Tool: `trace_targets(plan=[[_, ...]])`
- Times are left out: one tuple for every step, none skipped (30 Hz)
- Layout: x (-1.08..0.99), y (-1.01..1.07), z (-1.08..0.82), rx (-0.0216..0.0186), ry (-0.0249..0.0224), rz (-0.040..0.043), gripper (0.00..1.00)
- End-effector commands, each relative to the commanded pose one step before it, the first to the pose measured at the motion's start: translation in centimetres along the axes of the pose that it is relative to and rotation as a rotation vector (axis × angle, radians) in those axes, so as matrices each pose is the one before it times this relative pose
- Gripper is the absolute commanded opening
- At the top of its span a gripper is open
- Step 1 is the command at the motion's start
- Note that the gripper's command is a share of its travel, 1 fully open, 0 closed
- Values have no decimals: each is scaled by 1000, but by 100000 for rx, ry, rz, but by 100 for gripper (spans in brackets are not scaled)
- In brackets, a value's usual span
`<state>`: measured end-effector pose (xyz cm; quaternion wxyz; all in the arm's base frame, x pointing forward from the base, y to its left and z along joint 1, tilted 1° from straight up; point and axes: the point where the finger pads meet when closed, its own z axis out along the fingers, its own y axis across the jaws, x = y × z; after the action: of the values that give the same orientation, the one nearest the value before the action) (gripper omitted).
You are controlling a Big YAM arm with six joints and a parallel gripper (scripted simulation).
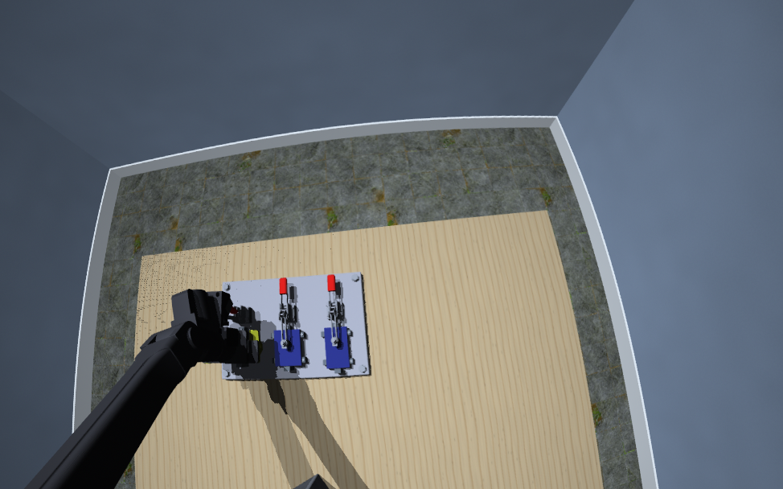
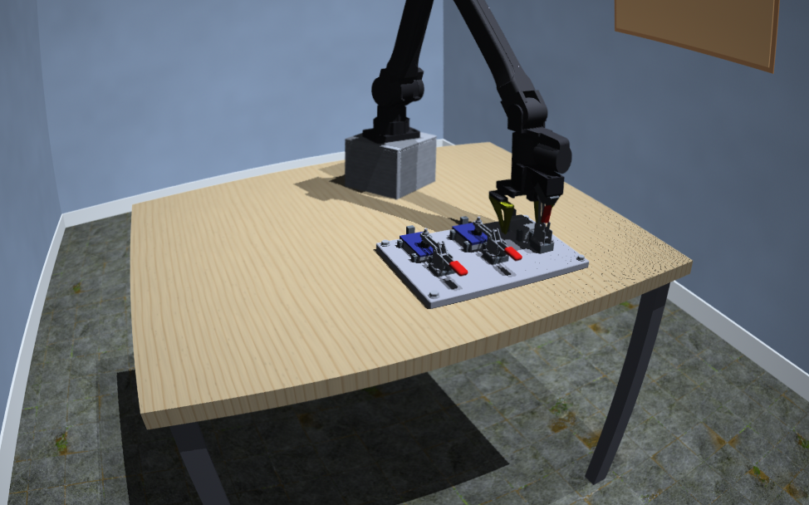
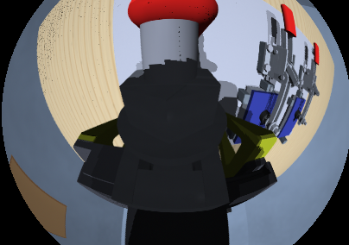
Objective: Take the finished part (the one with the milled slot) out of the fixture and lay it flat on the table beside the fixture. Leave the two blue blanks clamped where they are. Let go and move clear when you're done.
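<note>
The grey fixture plate (image 1: 315, 303) holds three stations. Two blue blanks (image 1: 289, 347) (image 1: 337, 344) sit under closed toggle clamps with red handles (image 1: 283, 285) lying flat; they also show in the exterior view (image 2: 419, 243) (image 2: 472, 232). At the third station a dark grey part (image 2: 527, 235) sits with its clamp handle (image 3: 173, 9) standing upright, red cap on top. My gripper (image 2: 523, 220) is open, low over this station, with its yellow-green fingers on either side of the dark part (image 3: 173, 128). The part's slot is hidden.
The arm's grey base block (image 2: 389, 164) stands at the back of the wooden table. The plate lies near the table's edge on the side of the third station (image 2: 583, 258). Bare wood lies on the plate's other side (image 1: 473, 339).
</note>
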<state>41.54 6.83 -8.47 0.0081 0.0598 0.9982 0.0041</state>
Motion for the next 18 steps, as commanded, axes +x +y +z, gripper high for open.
trace_targets(plan=[[-413,-128,515,37,-283,569,92],[-47,17,-23,-15,-53,-1,92],[-51,19,-25,-17,-57,0,92],[-55,20,-26,-18,-61,0,92],[-58,21,-28,-19,-65,0,92],[-60,22,-29,-20,-68,0,92],[-63,23,-31,-21,-71,-1,92],[-65,24,-31,-21,-73,0,92],[-66,24,-32,-22,-74,-1,92],[-67,24,-33,-22,-75,0,92],[-67,24,-33,-22,-75,-1,92],[-67,24,-33,-22,-75,0,92],[-66,24,-32,-22,-74,0,92],[0,0,0,0,0,0,92],[0,0,0,0,0,0,92],[-64,24,-32,-21,-73,-1,92],[-63,23,-31,-21,-71,0,92],[-60,22,-30,-20,-68,0,92]])
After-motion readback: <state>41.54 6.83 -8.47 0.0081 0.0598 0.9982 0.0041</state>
